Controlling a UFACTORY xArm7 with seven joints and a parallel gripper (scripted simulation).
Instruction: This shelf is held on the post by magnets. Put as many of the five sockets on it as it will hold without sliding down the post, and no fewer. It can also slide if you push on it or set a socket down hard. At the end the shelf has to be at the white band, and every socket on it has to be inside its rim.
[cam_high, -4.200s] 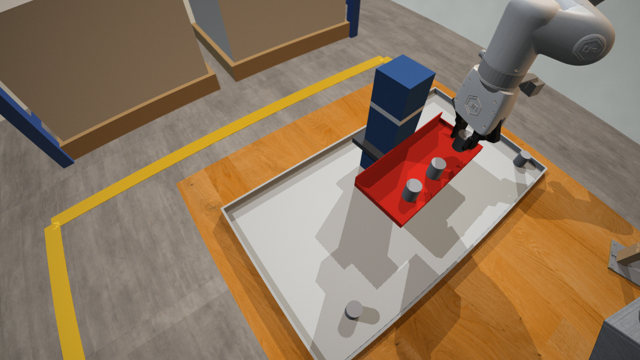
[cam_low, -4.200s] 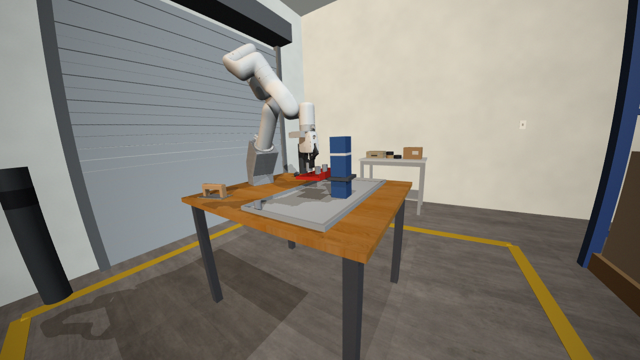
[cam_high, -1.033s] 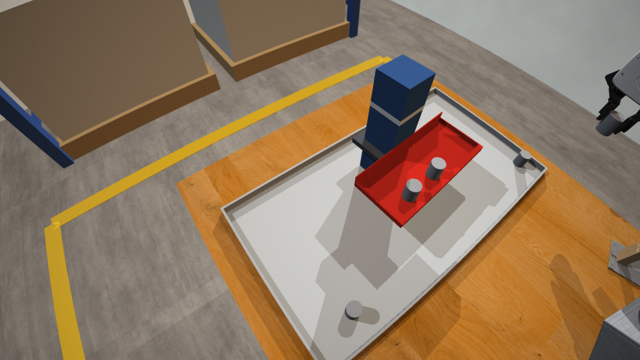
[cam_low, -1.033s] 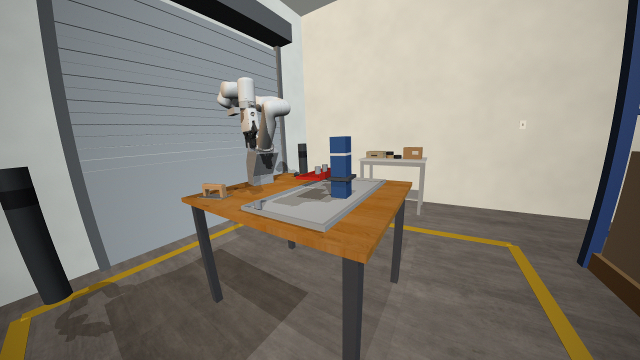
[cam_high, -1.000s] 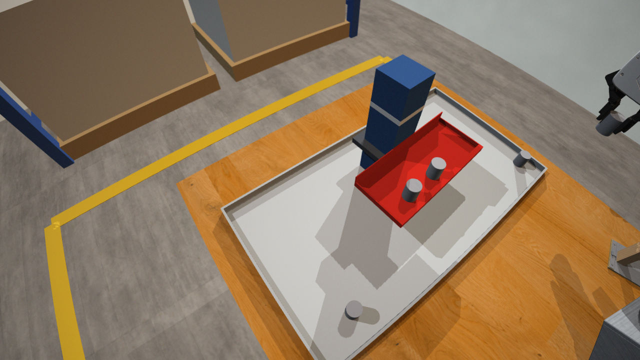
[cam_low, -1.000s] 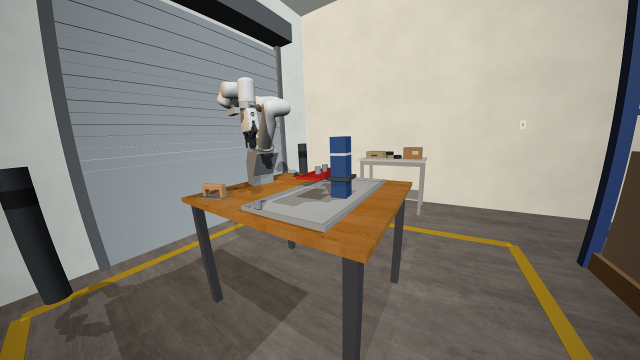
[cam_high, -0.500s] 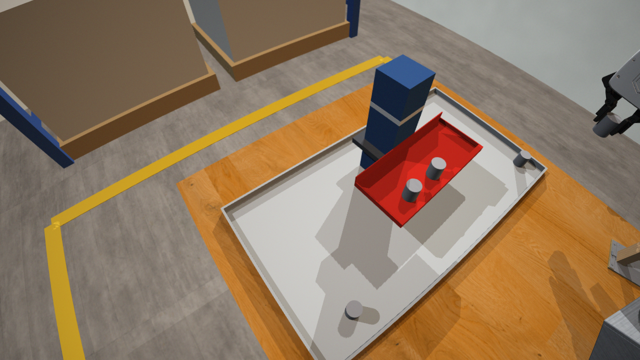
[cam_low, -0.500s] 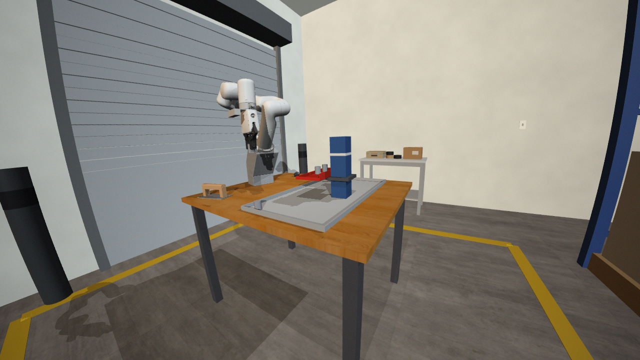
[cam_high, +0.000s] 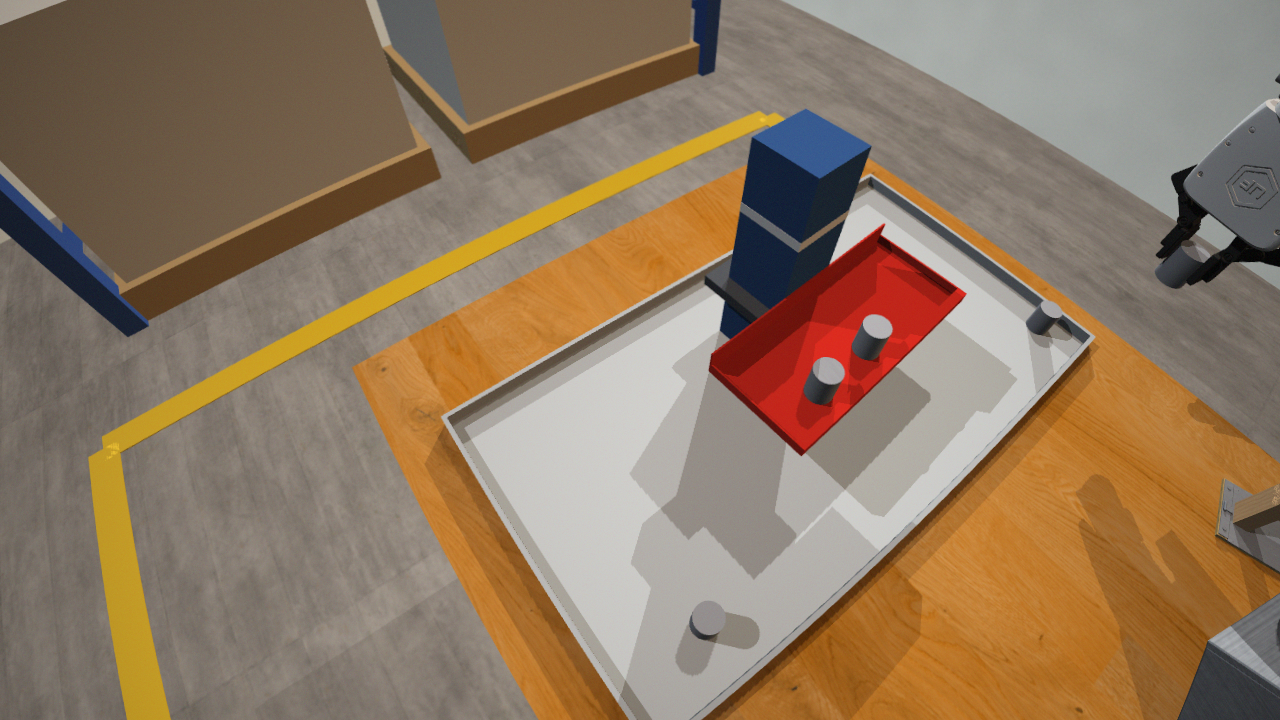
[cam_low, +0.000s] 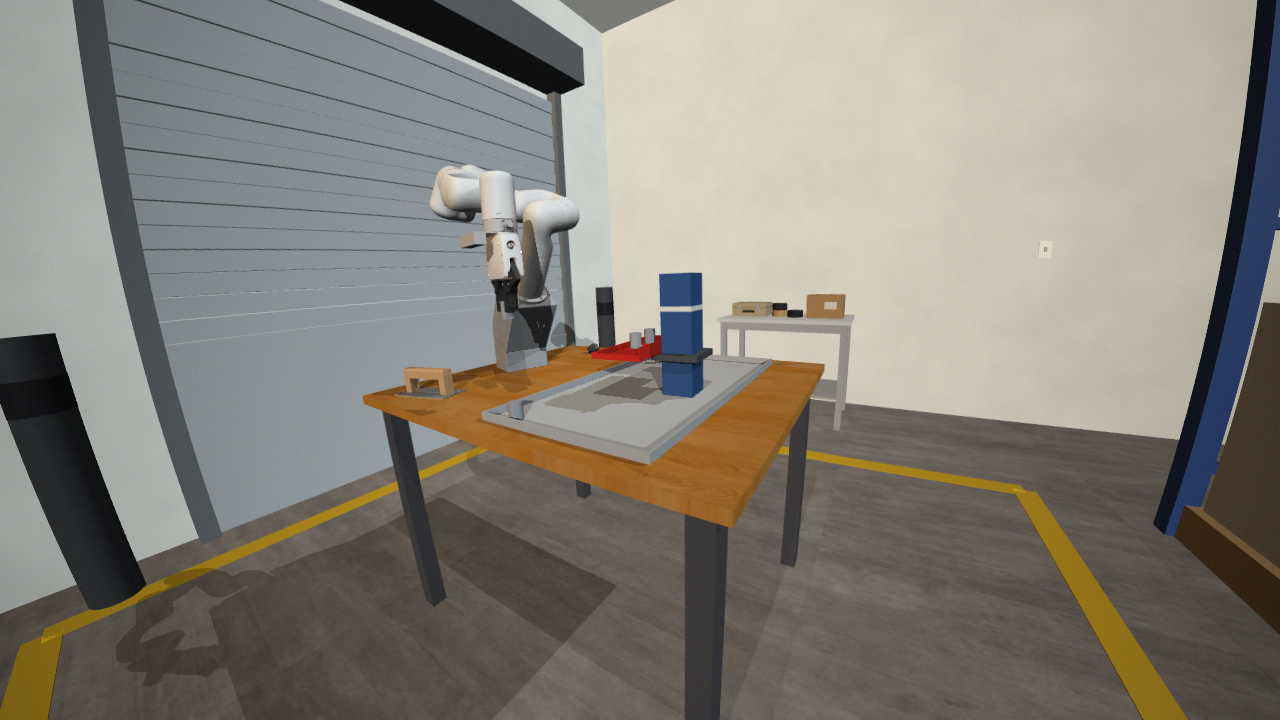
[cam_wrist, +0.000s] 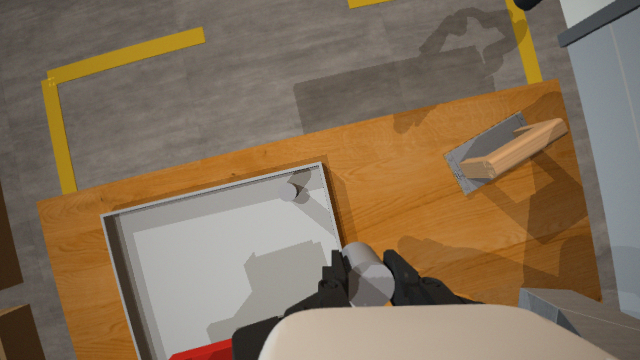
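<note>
gripper (cam_high: 1183, 261) (cam_low: 507, 308) (cam_wrist: 361, 269) clamped on grey socket (cam_high: 1179, 265) (cam_wrist: 370, 280), held in air well apart from post (cam_high: 787, 234) (cam_low: 682, 340). red shelf (cam_high: 778, 394) (cam_low: 617, 354) on post, below white band (cam_high: 799, 243) (cam_low: 680, 308). two sockets upright on shelf: one (cam_high: 871, 336) (cam_low: 649, 335) near middle, other (cam_high: 824, 380) (cam_low: 635, 340) beside it, apart. another socket (cam_high: 1043, 317) in far corner of grey tray (cam_high: 528, 542) (cam_low: 572, 438), last socket (cam_high: 707, 619) (cam_low: 516, 409) (cam_wrist: 288, 191) near opposite end. tray on wooden table (cam_high: 420, 358) (cam_low: 751, 447) (cam_wrist: 400, 200).

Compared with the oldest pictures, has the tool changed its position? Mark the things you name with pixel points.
Yes. In the top view, the tool (cam_high: 1194, 266) (cam_wrist: 361, 269) was above the red shelf (cam_high: 778, 407); now it is off to the right, beyond the tray's rim (cam_high: 1090, 340).
</note>
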